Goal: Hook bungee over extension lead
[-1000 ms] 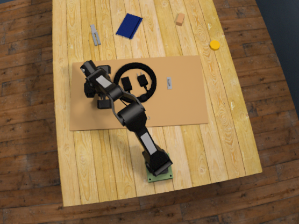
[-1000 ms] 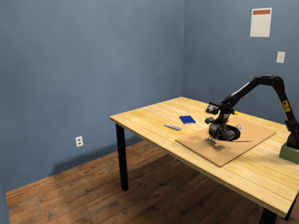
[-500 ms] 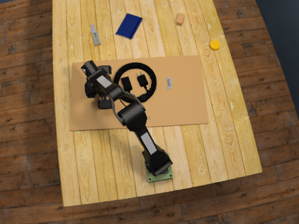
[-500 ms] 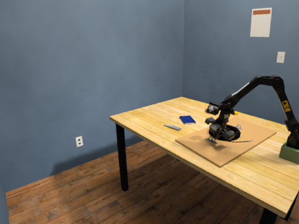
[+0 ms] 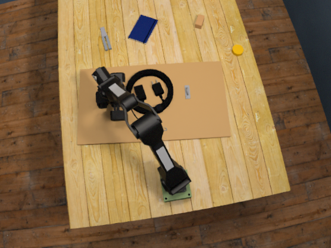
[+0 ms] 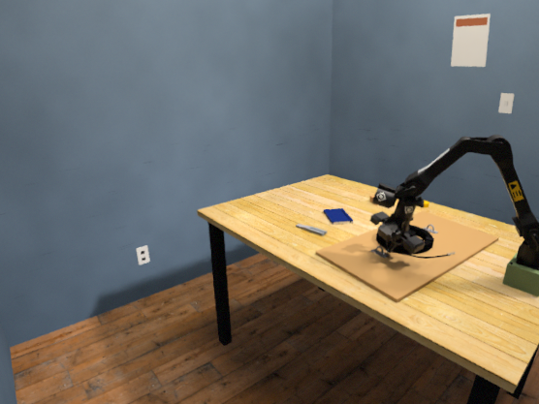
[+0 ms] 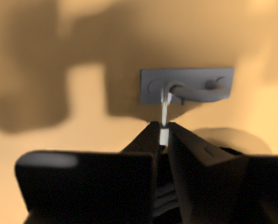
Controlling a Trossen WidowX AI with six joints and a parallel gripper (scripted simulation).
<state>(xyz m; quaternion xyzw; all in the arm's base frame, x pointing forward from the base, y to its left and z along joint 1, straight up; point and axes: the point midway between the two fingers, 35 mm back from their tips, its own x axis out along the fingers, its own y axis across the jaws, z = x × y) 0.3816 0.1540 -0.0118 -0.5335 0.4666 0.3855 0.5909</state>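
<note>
I am gripping the bungee's small metal hook [image 7: 163,131] by its shank in closed jaws, nosing it into the near tie-down eye [image 7: 186,86] beside the coiled extension lead [image 5: 150,91] on the board [image 5: 202,113], judging the light, slippery hook liable to twist.

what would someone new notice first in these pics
The black arm stretches from its green base over the tan board, partly covering the black coiled extension lead. In the wrist view the tool is shut on a pale bungee hook that is looped into the near tie-down eye. On the planks behind the board, a blue notebook and a yellow disc stand out.
</note>
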